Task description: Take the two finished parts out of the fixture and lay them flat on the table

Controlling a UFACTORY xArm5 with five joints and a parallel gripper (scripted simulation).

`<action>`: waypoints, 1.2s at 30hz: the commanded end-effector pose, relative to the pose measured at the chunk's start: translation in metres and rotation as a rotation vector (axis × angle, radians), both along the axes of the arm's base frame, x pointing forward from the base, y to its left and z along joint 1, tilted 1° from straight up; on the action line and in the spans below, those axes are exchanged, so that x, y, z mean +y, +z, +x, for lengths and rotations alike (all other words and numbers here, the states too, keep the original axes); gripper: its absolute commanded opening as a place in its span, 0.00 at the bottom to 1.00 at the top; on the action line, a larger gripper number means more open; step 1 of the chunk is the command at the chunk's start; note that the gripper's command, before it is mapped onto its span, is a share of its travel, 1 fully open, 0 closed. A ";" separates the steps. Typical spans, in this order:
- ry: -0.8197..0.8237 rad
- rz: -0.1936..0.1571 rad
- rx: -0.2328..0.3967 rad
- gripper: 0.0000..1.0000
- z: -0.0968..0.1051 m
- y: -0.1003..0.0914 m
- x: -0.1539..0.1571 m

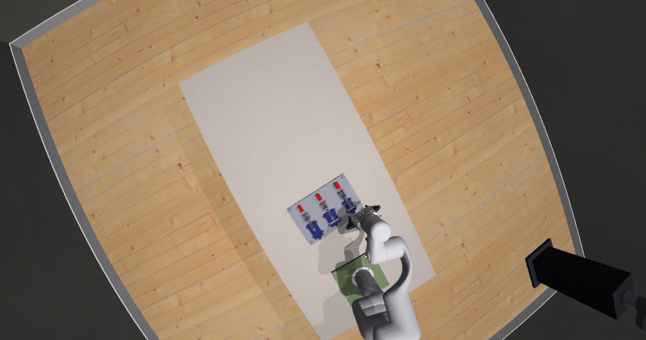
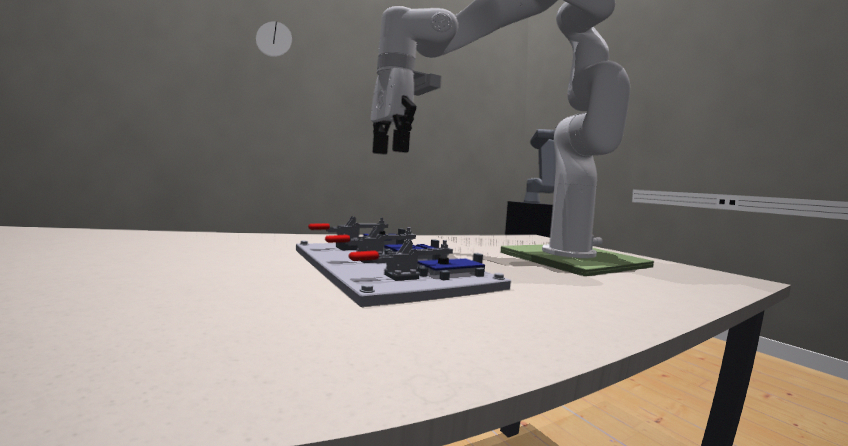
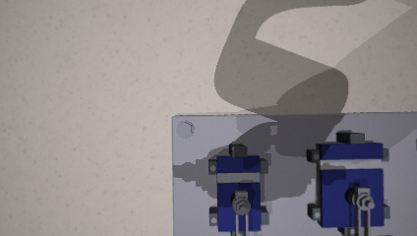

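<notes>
The fixture plate (image 1: pixel 293 213) (image 2: pixel 416 288) (image 3: pixel 192 206) holds three blue pieces, each under a toggle clamp whose pad sits on its top. The narrow slotted part (image 1: pixel 347 207) (image 3: pixel 225 197) is at the right end in the top view. The wider slotted part (image 1: pixel 334 217) (image 3: pixel 334 197) is in the middle. Pale slots cross both in the wrist view. The blank (image 1: pixel 312 232) (image 2: pixel 458 262) is at the left end, with no slot seen, outside the wrist view. My gripper (image 1: pixel 363 217) (image 2: pixel 390 145) is open and empty, high above the fixture's right end; its fingers are outside the wrist view.
Three red clamp handles (image 1: pixel 300 209) (image 1: pixel 318 197) (image 1: pixel 337 185) lie low, pointing away from the arm's base. Small dark locating blocks stand around the pieces. The green base plate (image 1: pixel 382 278) (image 2: pixel 630 262) lies beyond the fixture's part side. The pale table (image 1: pixel 272 110) (image 2: pixel 178 334) surrounds the fixture.
</notes>
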State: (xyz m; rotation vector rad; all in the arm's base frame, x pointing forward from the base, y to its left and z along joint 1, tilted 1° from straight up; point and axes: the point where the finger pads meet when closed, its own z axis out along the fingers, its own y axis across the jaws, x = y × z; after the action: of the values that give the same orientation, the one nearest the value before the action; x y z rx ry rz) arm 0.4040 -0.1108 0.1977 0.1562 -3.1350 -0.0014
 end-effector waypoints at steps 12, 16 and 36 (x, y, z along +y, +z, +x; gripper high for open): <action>0.000 -0.001 -0.004 0.48 0.001 0.002 0.000; 0.000 -0.001 -0.004 0.48 0.001 0.002 0.000; 0.000 -0.001 -0.004 0.48 0.001 0.002 0.000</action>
State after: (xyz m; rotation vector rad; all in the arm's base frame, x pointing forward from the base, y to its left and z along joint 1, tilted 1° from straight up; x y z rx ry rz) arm 0.4040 -0.1108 0.1976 0.1562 -3.1350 -0.0014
